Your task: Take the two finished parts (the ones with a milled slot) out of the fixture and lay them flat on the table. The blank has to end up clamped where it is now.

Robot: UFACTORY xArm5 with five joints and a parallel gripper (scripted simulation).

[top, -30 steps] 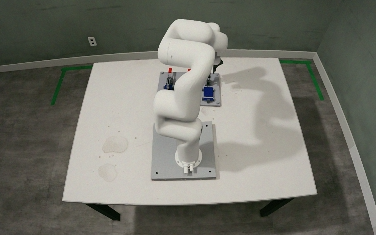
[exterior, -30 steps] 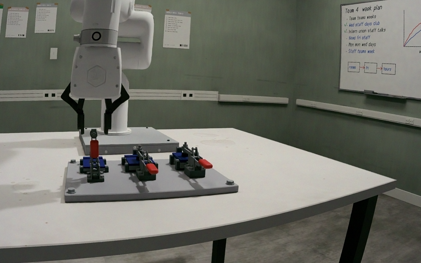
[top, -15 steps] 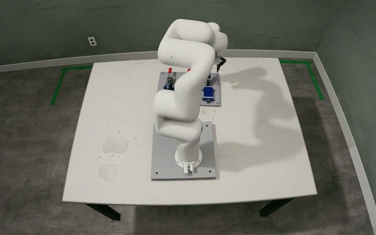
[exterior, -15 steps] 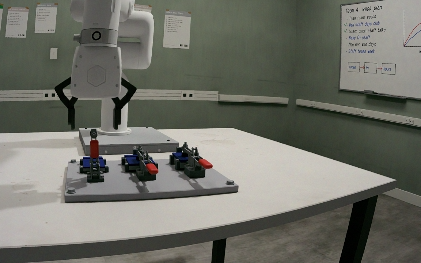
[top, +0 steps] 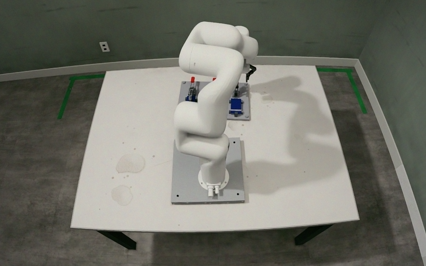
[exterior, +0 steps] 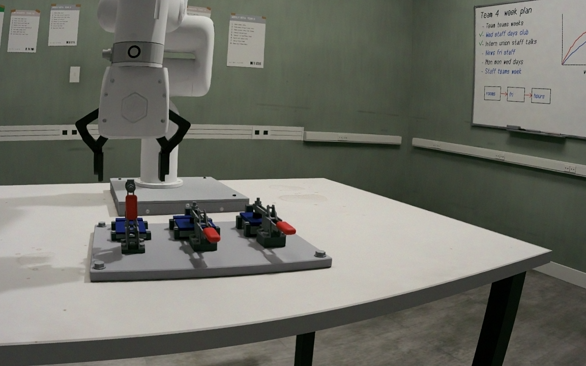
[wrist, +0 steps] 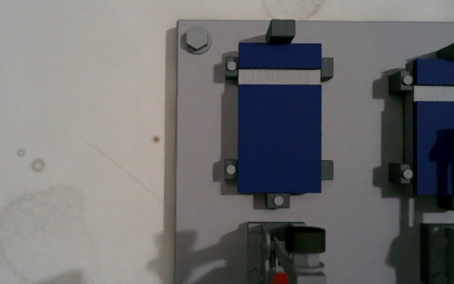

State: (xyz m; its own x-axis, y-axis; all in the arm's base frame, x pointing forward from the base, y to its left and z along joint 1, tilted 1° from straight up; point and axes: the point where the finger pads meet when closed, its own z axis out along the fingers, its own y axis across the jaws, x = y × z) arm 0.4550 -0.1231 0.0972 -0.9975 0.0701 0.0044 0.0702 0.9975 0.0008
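Observation:
A blue part with a pale milled slot (wrist: 279,138) (exterior: 119,227) (top: 236,104) sits between the stops of the fixture plate (wrist: 353,118) (exterior: 258,257), at the left in the exterior view. Its clamp has the red handle (exterior: 131,207) upright and its arm is off the part. A second slotted part (wrist: 432,118) (exterior: 183,223) sits in the middle station; its handle (exterior: 211,235) (top: 214,79) is down and a black pad is over the part. The third blue piece (exterior: 252,218), at the right, is under a clamp with its handle (exterior: 285,227) (top: 192,79) down; its top is mostly hidden. My gripper (exterior: 131,178) is open and empty, above the left station.
The robot's base plate (exterior: 172,195) (top: 188,185) stands on the table (exterior: 400,245) (top: 125,132) close to the fixture. Bolt heads (wrist: 197,39) (exterior: 319,253) stick up at the plate corners. The arm hides the middle station's part in the top view.

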